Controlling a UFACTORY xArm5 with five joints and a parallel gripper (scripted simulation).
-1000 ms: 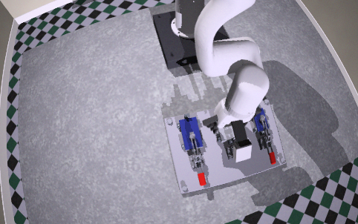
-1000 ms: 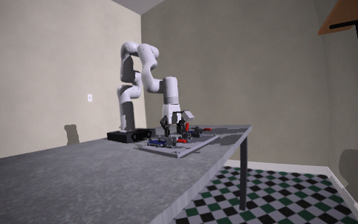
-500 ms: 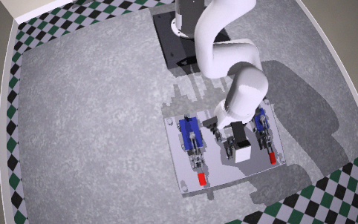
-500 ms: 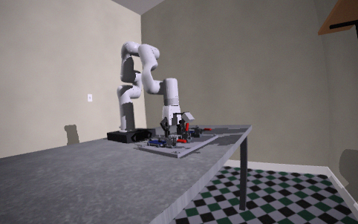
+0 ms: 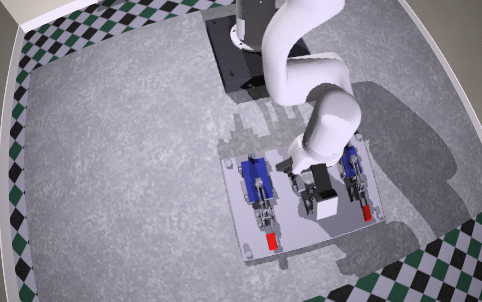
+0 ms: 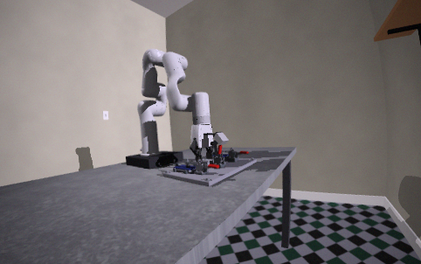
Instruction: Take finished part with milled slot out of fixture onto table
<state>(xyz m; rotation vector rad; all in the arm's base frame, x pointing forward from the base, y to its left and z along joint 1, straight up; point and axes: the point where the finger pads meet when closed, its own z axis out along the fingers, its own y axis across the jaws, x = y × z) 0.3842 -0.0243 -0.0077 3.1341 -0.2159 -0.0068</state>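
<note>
The grey fixture plate [image 5: 300,205] carries three nests. A blue blank [image 5: 255,182] lies in the left nest under its clamp, whose red handle [image 5: 271,241] lies flat. A second blue blank [image 5: 347,162] lies in the right nest with its red handle [image 5: 367,212] flat. My gripper [image 5: 312,197] points straight down over the middle nest and hides the slotted finished part. In the side view my gripper [image 6: 200,154] reaches down to the plate, with a red handle [image 6: 219,150] standing upright just behind it. The fingers are too small and too covered to tell whether they grip.
The arm's black base [image 5: 250,55] stands behind the plate. The table's edge [image 6: 245,205] runs close past the plate's front right corner. Open table top lies to the left of the plate.
</note>
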